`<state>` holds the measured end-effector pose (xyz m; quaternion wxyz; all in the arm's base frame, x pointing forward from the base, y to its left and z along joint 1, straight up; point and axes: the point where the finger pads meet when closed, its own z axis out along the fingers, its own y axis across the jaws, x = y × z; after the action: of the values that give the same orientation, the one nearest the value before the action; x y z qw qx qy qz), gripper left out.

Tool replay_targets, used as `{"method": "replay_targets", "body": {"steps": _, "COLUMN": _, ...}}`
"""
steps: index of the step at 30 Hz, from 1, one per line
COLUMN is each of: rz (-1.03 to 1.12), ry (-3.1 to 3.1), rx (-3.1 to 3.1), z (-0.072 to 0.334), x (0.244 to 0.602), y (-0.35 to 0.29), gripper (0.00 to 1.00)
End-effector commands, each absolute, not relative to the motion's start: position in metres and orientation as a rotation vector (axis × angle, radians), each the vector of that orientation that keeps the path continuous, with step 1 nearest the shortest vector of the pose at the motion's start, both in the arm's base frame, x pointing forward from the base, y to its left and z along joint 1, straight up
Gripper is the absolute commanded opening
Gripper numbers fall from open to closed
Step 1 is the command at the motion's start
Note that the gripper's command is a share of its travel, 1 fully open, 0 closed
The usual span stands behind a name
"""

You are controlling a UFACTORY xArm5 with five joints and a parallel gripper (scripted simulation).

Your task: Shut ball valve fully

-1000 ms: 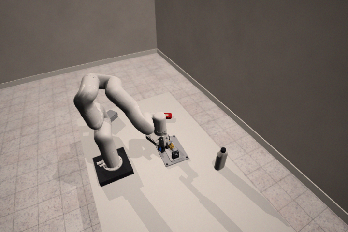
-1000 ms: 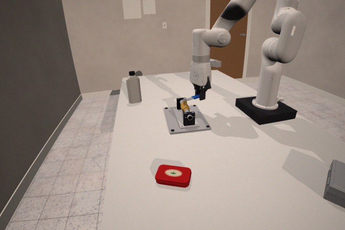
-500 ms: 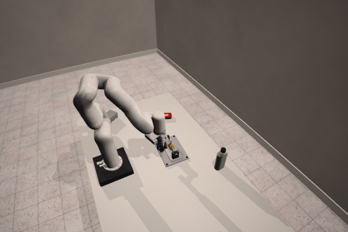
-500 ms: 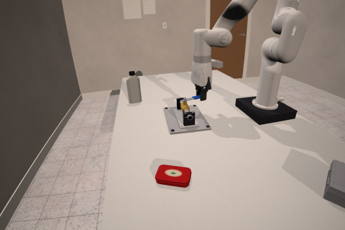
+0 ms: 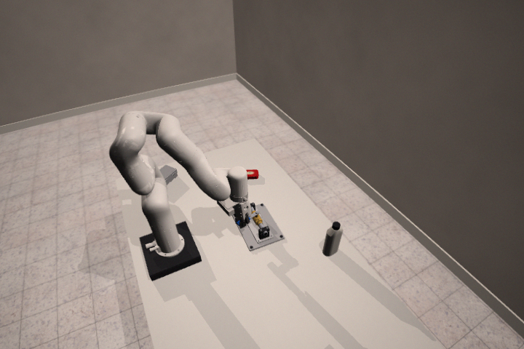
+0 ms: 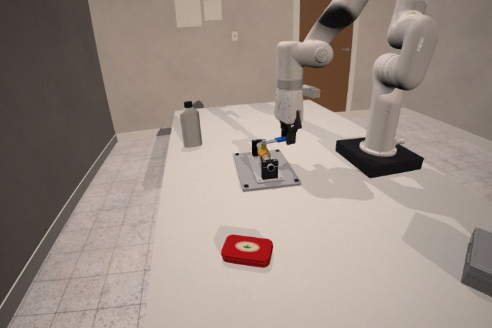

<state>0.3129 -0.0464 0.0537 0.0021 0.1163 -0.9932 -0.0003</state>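
Note:
A brass ball valve (image 6: 264, 152) sits in black clamps on a grey metal plate (image 6: 265, 173) on the white table; it also shows in the top view (image 5: 259, 219). Its lever with a blue grip (image 6: 279, 139) sticks out sideways from the valve body, across the pipe line, toward the arm's base. My gripper (image 6: 291, 138) points straight down and is shut on the blue end of the lever. In the top view the gripper (image 5: 239, 218) stands at the plate's near-left edge, and the fingers are too small to read there.
A grey bottle with a black cap (image 6: 190, 124) (image 5: 332, 238) stands beyond the plate. A red tin (image 6: 247, 250) (image 5: 252, 173) lies on the table. A grey box (image 6: 488, 264) sits at the table's edge. The arm's black base (image 6: 378, 156) is beside the plate.

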Motion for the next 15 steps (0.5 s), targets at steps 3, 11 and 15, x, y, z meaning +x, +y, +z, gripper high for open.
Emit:
{"method": "replay_targets", "body": {"steps": 3, "rz": -0.001, "ry": -3.125, "rx": 0.305, "z": 0.0545, "x": 0.3133, "y": -0.0428, "gripper": 0.0}}
{"method": "replay_targets", "body": {"steps": 11, "rz": 0.0, "ry": -3.131, "rx": 0.245, "z": 0.0545, "x": 0.3127, "y": -0.0395, "gripper": 0.0}}
{"method": "replay_targets", "body": {"steps": 15, "rz": 0.0, "ry": -3.135, "rx": 0.187, "z": 0.0545, "x": 0.3123, "y": -0.0363, "gripper": 0.0}}
